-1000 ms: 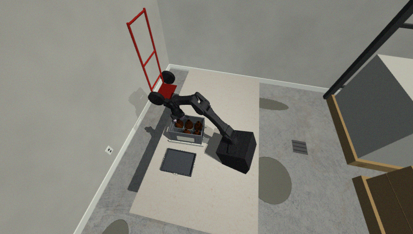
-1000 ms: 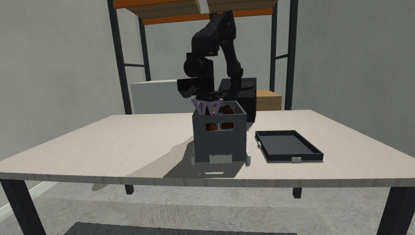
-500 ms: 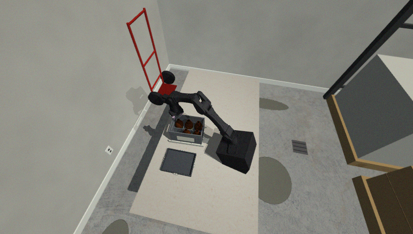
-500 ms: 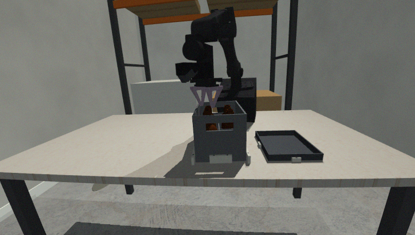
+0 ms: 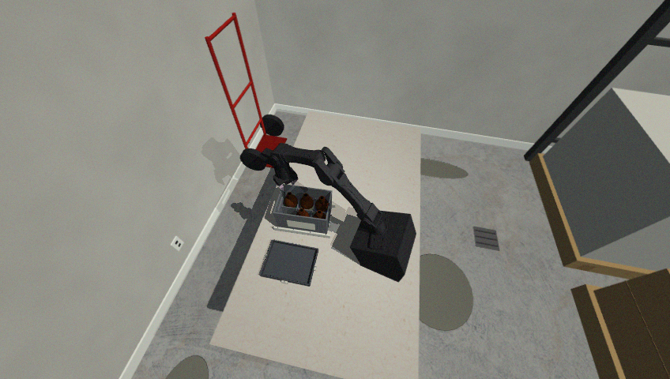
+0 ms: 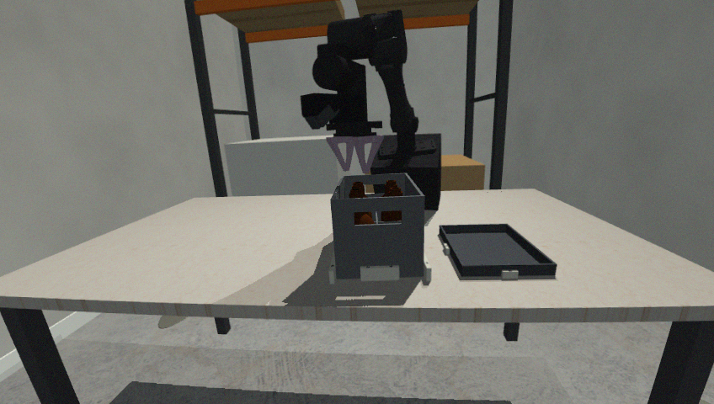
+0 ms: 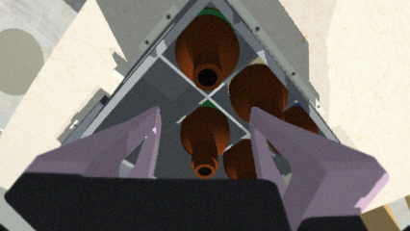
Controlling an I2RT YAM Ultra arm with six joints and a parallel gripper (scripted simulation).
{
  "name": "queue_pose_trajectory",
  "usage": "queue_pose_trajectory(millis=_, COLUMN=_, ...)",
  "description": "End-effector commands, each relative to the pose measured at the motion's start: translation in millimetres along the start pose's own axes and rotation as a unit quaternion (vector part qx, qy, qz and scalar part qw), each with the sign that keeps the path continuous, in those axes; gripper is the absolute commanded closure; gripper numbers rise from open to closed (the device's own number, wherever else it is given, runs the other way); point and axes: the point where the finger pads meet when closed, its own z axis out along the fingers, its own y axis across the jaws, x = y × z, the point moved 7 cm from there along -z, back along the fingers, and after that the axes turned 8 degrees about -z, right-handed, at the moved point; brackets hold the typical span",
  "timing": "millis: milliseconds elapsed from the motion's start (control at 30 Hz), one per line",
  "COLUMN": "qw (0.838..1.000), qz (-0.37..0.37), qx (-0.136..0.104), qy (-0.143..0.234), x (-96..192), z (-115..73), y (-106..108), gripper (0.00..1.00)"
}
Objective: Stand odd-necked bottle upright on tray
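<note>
The grey crate (image 6: 376, 231) stands on the table with several brown bottles (image 5: 305, 201) upright in its cells. My gripper (image 6: 354, 166) hangs open and empty just above the crate's far left part, clear of the bottle tops. In the wrist view the crate (image 7: 212, 96) lies below my purple fingers. One bottle's open neck (image 7: 205, 167) sits between the fingers and lower down, another bottle (image 7: 207, 50) stands further off, and more bottles (image 7: 257, 89) show to the right. One cell (image 7: 144, 103) on the left looks empty. The dark tray (image 6: 494, 250) lies empty to the right of the crate.
The arm's black base box (image 5: 385, 244) stands on the table behind the crate. A red hand truck (image 5: 244, 89) leans at the wall corner. Metal shelving (image 6: 350, 29) stands behind the table.
</note>
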Motion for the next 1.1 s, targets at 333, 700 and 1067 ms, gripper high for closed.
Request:
queue_pose_trajectory(millis=333, qw=1.0, qz=0.0, qx=-0.003, qy=-0.017, x=-3.3, z=-21.0, y=-2.8, gripper=0.39)
queue_pose_trajectory(millis=700, qw=1.0, qz=0.0, qx=-0.005, qy=-0.026, x=-6.4, z=-21.2, y=-1.9, gripper=1.0)
queue_pose_trajectory(millis=1067, qw=1.0, qz=0.0, qx=-0.005, qy=-0.026, x=-6.4, z=-21.2, y=-1.9, gripper=1.0)
